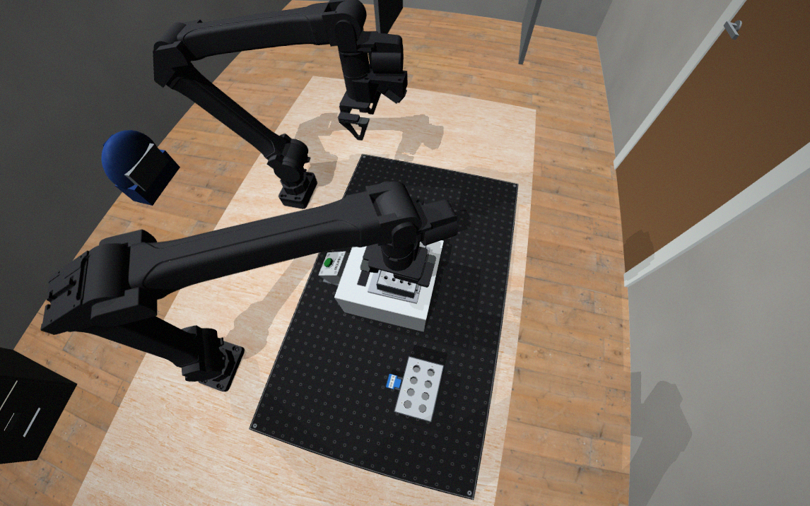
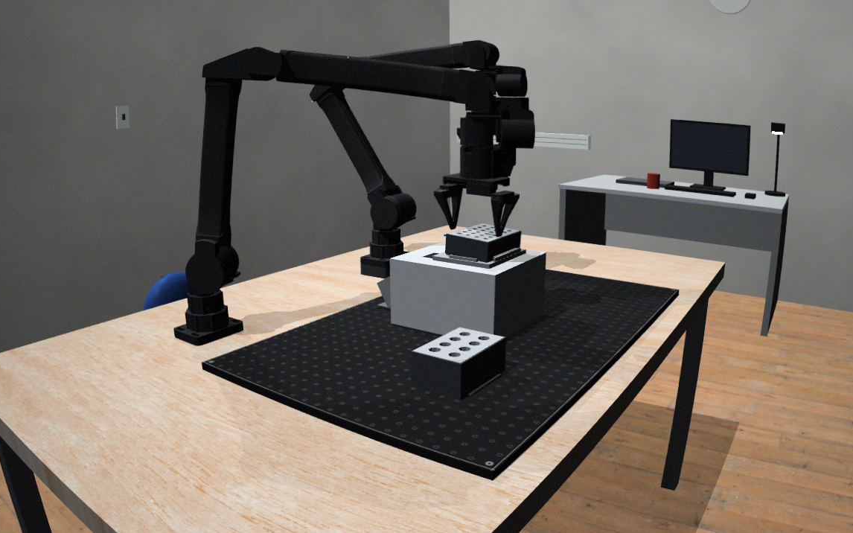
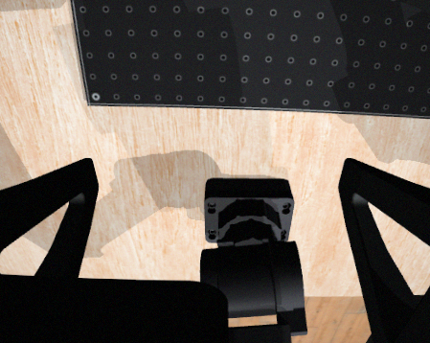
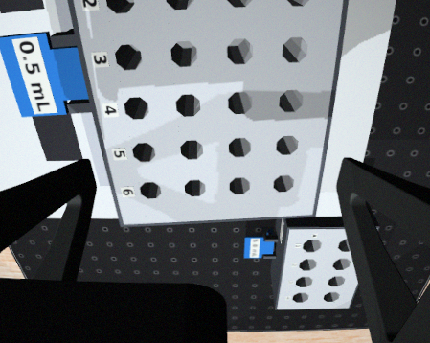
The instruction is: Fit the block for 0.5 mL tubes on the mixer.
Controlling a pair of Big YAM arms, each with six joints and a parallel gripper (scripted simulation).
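Observation:
The 0.5 mL block [image 1: 396, 284] [image 2: 471, 246] [image 4: 212, 131] has a pale top with rows of small holes and a blue lever [image 4: 34, 77]. It sits on the plate of the white mixer [image 1: 383, 312] [image 2: 443, 294] and looks flat or nearly flat. Whether the latch has caught cannot be seen. My right gripper [image 2: 475, 231] [image 4: 216, 171] is open, pointing down, its fingertips around and just above the block's top, with gaps at both sides. My left gripper [image 1: 357, 128] [image 3: 218, 171] is open and empty, high over the table beyond the mat.
The other block [image 1: 419, 388] [image 2: 436, 374] [image 4: 319, 273], with eight large holes and a blue lever [image 1: 393, 381] [image 4: 260, 247], stands on the black mat [image 1: 307, 377] [image 2: 324, 377]. A control box with a green knob [image 1: 328, 262] is at the mixer's side.

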